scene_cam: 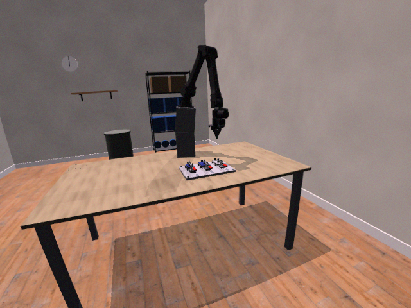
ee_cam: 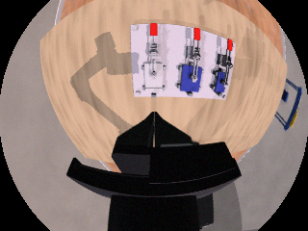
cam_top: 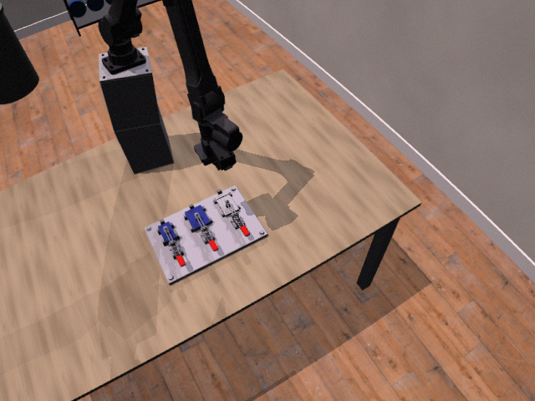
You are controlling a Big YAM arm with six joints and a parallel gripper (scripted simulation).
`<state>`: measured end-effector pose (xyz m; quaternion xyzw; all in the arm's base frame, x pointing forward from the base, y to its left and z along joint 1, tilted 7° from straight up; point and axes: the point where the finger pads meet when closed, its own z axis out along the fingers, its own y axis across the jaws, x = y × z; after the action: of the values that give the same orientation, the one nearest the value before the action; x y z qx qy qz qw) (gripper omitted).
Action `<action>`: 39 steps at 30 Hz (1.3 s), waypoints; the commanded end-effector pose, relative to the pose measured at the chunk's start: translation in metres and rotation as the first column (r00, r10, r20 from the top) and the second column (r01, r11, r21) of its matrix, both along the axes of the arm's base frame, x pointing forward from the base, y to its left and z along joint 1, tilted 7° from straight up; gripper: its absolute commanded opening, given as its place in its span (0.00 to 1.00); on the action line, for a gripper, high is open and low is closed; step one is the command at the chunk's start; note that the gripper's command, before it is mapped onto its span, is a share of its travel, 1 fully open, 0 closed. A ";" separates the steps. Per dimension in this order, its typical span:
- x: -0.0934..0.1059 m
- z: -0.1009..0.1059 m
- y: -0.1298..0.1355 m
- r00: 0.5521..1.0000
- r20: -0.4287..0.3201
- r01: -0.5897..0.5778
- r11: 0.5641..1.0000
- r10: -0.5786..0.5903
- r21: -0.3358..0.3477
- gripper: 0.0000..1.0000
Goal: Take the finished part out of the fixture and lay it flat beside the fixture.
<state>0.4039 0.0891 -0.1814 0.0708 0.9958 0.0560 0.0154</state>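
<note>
1. Black two-fingered gripper (cam_top: 225, 162) (scene_cam: 217, 136) (ee_cam: 154, 115) hovers, jaws pressed together, empty.
2. Pale rectangular finished part (cam_top: 222, 208) (ee_cam: 148, 81) sits at one o'clock on the fixture, top view.
3. Likely next: ease its red clamp handle (cam_top: 245, 230) (scene_cam: 225, 165) (ee_cam: 153, 29) open squarely.

beyond the black jaws, the plate (cam_top: 194, 261) (scene_cam: 199, 175) (ee_cam: 171, 50) is pale lilac-grey, bearing one whitish part (cam_top: 221, 206) (scene_cam: 216, 162) (ee_cam: 149, 83) and, off to one side, two deep blue blocks (cam_top: 192, 220) (scene_cam: 201, 163) (ee_cam: 187, 83). the handles (cam_top: 245, 230) (scene_cam: 225, 165) (ee_cam: 153, 29) farthest from the jaws are bright red; the tan table (cam_top: 323, 207) (scene_cam: 109, 185) (ee_cam: 63, 63) below has soft, darker streaks.
</note>
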 end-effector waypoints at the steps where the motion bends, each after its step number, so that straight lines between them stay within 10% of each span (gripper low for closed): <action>1: 0.011 0.001 -0.001 1.000 0.019 0.020 1.000 -0.020 0.007 0.00; 39: 0.019 0.011 0.001 0.999 0.045 0.018 1.000 -0.019 0.013 0.00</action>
<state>0.4039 0.0892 -0.1813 0.0710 0.9958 0.0563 0.0154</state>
